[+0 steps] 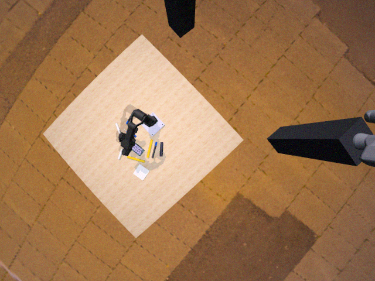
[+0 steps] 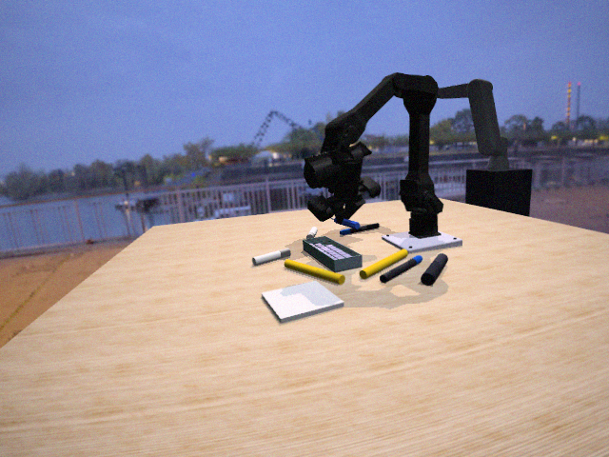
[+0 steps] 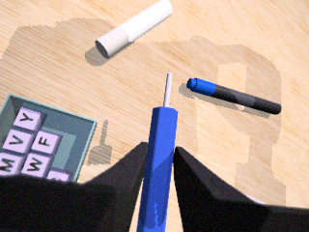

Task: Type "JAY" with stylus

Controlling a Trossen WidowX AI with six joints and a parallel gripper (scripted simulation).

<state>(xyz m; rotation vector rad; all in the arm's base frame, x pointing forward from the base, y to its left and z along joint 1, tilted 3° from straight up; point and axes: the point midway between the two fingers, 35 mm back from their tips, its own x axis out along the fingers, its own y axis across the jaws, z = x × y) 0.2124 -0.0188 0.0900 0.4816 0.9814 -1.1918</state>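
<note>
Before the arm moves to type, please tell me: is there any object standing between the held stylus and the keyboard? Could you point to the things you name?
Nothing visible stands between the blue stylus [image 3: 161,166] and the keyboard [image 1: 137,149] [image 2: 332,255] [image 3: 85,130]. The wrist view shows only desk and shadow there; the blue-capped marker [image 3: 234,97] lies on the other side.
</note>
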